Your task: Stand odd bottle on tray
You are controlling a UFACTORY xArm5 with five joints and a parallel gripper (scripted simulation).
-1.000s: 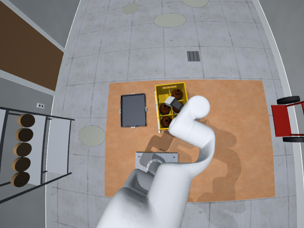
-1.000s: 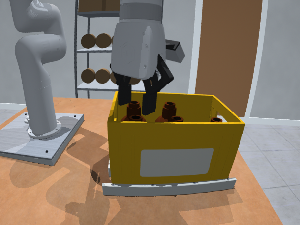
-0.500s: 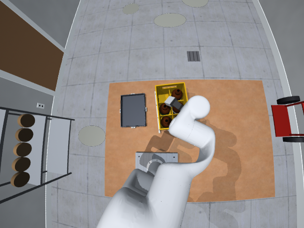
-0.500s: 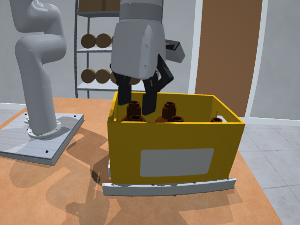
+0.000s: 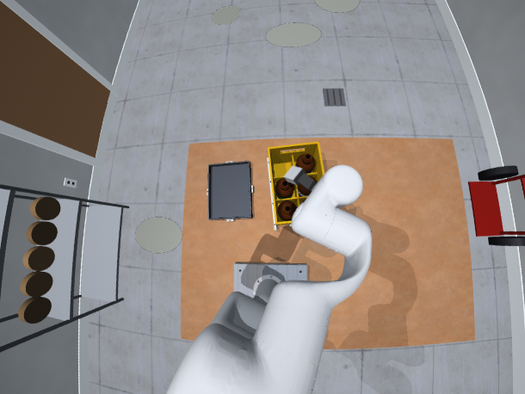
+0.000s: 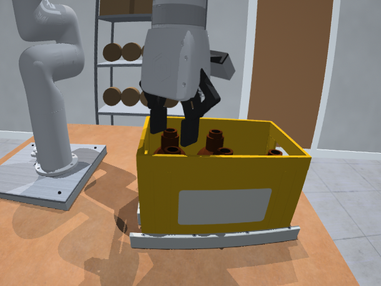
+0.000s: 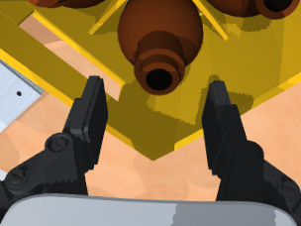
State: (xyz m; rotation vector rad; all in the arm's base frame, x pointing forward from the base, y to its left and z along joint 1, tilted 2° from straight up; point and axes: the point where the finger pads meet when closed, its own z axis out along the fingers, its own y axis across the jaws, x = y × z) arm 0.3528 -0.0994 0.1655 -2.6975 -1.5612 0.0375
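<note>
Your claw (image 6: 173, 132) is open and holds nothing, its fingers on both sides of one brown bottle (image 7: 158, 36) in the yellow crate (image 6: 218, 184) near the desk's far edge. The bottle looks hard, smooth and slippery; grab its neck.
</note>
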